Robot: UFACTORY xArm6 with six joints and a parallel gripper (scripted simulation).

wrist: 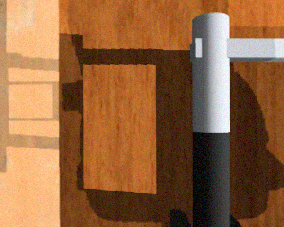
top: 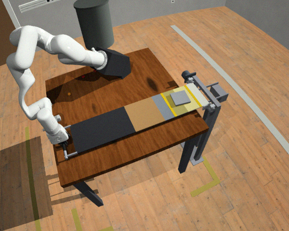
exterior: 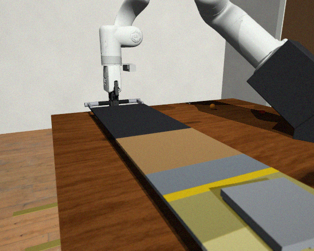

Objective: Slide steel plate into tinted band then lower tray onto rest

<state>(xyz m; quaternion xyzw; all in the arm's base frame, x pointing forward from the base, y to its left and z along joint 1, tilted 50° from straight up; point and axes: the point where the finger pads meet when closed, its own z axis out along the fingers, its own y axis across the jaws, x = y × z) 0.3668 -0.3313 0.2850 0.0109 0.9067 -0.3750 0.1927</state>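
Observation:
The long tray [top: 137,115] lies low along the wooden table, with dark, tan and grey sections and a tinted yellow band [top: 182,100] between two solid yellow lines. The grey steel plate [top: 180,97] lies flat inside the band, clear of both lines; it also shows in the exterior view [exterior: 276,210]. My gripper [top: 64,145] is shut on the tray's handle bar [top: 66,149] at the tray's near-left end. In the exterior view the gripper [exterior: 114,101] grips the middle of the bar [exterior: 112,102]. The wrist view shows the bar [wrist: 211,118] close up, white above, black below.
The tray's hinge stand [top: 204,96] rises at the table's right end. The arm's dark base block [top: 114,63] sits at the back of the table. A small orange ball [top: 69,94] lies on the table. A dark cylinder [top: 95,22] stands behind.

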